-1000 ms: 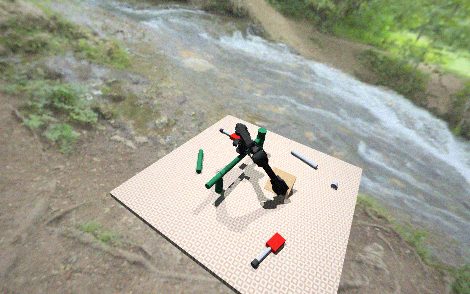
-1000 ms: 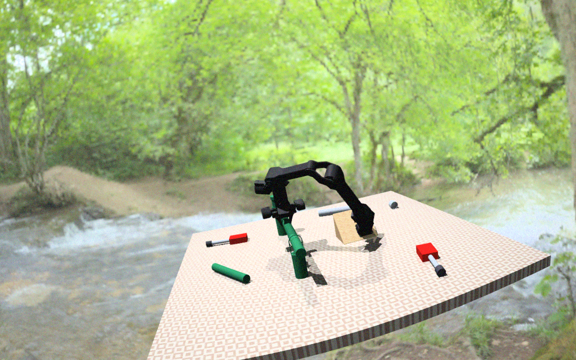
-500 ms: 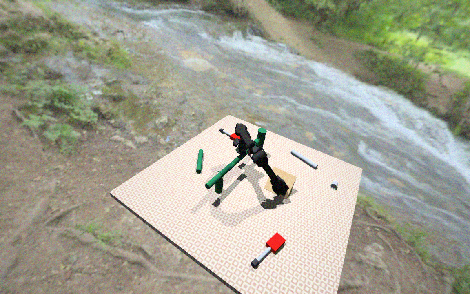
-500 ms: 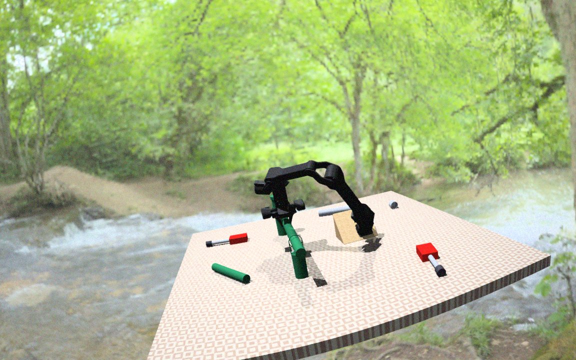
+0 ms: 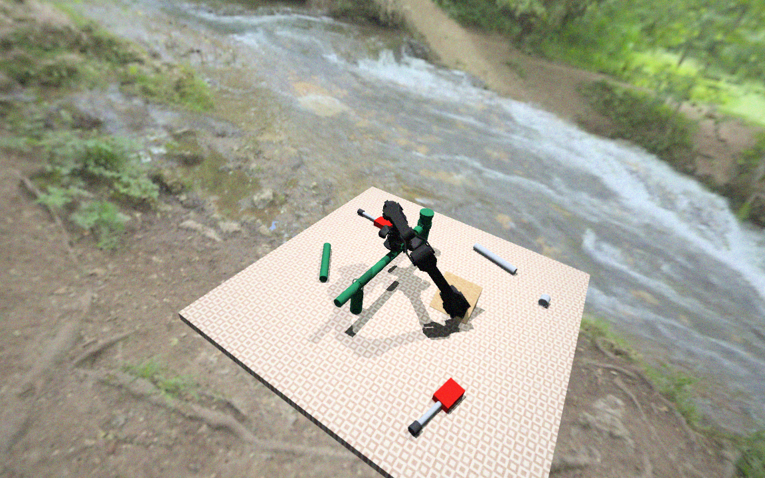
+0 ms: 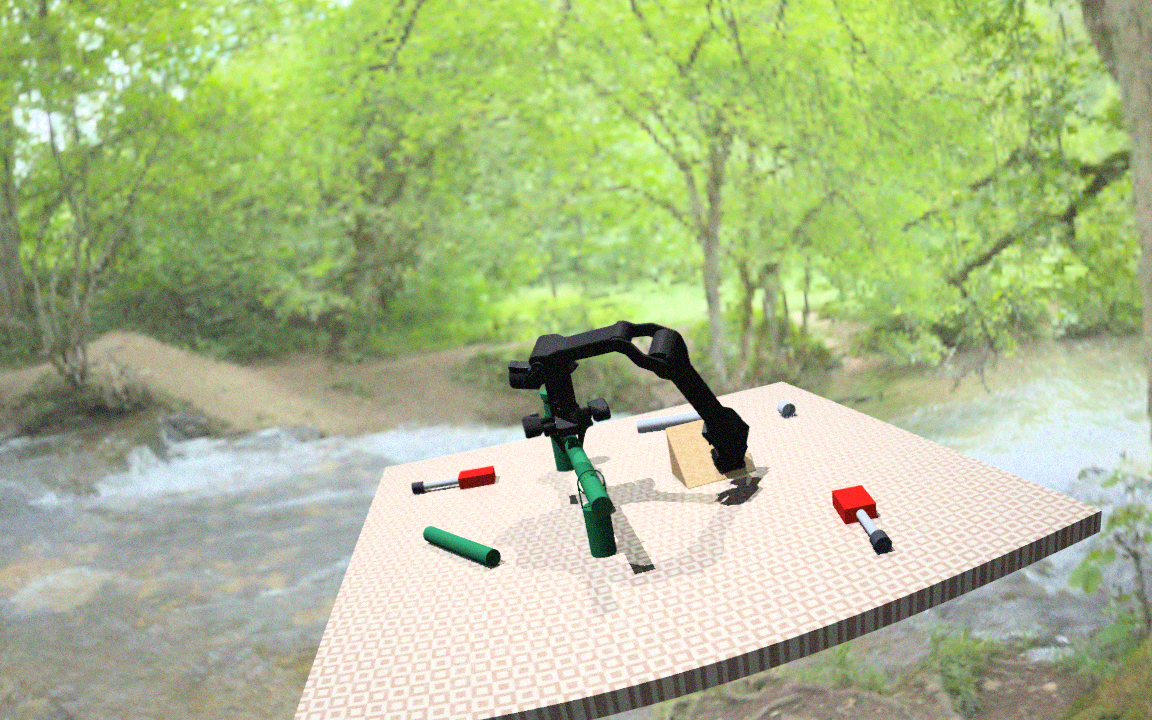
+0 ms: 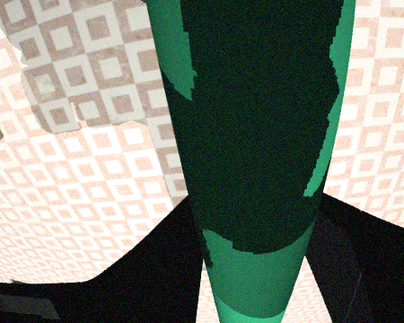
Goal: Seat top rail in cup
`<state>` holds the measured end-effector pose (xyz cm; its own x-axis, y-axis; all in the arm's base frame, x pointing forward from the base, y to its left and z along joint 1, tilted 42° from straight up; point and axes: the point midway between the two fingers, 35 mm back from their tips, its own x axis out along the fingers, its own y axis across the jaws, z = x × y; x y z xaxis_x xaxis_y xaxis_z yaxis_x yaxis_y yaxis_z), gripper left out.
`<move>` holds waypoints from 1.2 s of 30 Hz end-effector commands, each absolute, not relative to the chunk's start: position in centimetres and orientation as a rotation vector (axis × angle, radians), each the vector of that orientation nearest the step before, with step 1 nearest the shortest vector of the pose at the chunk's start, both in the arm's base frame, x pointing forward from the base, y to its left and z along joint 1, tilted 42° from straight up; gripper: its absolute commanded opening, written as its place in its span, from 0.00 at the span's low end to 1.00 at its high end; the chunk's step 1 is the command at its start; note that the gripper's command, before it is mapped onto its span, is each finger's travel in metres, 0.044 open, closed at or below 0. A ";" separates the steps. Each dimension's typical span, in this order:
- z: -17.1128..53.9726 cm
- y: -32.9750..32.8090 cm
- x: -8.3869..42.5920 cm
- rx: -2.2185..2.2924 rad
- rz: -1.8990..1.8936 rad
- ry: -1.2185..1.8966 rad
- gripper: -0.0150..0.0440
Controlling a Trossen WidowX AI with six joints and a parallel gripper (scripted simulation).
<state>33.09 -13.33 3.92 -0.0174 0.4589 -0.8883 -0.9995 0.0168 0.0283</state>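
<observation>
One red-headed tool is lying nearest in the top view, lower right of centre, its grey handle pointing down-left to a black tip. Beyond it, mid-frame, the green rail is running up-right from its near end, passing through the loop cap above the short green post. A wooden wedge is sitting right of centre, beside the base of the black arm. A grey stub is resting farther right; a loose green tube is lying left of the rail, apart from it. The claw is gripping the rail from above, one finger each side. Farther back, a grey pipe is lying at right, a second red tool behind the claw. The big post is standing farthest on the tabletop. The rail is pointing toward it; seating depth: cannot tell, the arm is partly covering that joint. Water is running behind everything.
</observation>
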 end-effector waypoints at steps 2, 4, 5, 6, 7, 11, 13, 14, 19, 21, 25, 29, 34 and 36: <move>4.0 -13.5 33.1 -0.828 1.395 0.881 0.25; 4.0 -13.5 33.1 -0.829 1.395 0.882 0.25; 4.0 -13.6 33.1 -0.829 1.395 0.882 0.25; 4.0 -13.6 33.1 -0.829 1.395 0.882 0.25; 4.0 -13.6 33.1 -0.829 1.394 0.882 0.25; 4.0 -13.6 33.1 -0.830 1.394 0.883 0.25; 4.0 -13.6 33.1 -0.830 1.394 0.883 0.25; 4.0 -13.6 33.1 -0.830 1.394 0.883 0.25; 4.0 -13.7 33.1 -0.831 1.394 0.883 0.25; 4.0 -13.7 33.1 -0.831 1.394 0.884 0.25; 4.0 -13.7 33.1 -0.832 1.394 0.884 0.25; 4.0 -13.8 33.1 -0.832 1.394 0.884 0.25; 4.0 -13.8 33.1 -0.832 1.394 0.884 0.25; 4.0 -13.8 33.1 -0.832 1.394 0.884 0.25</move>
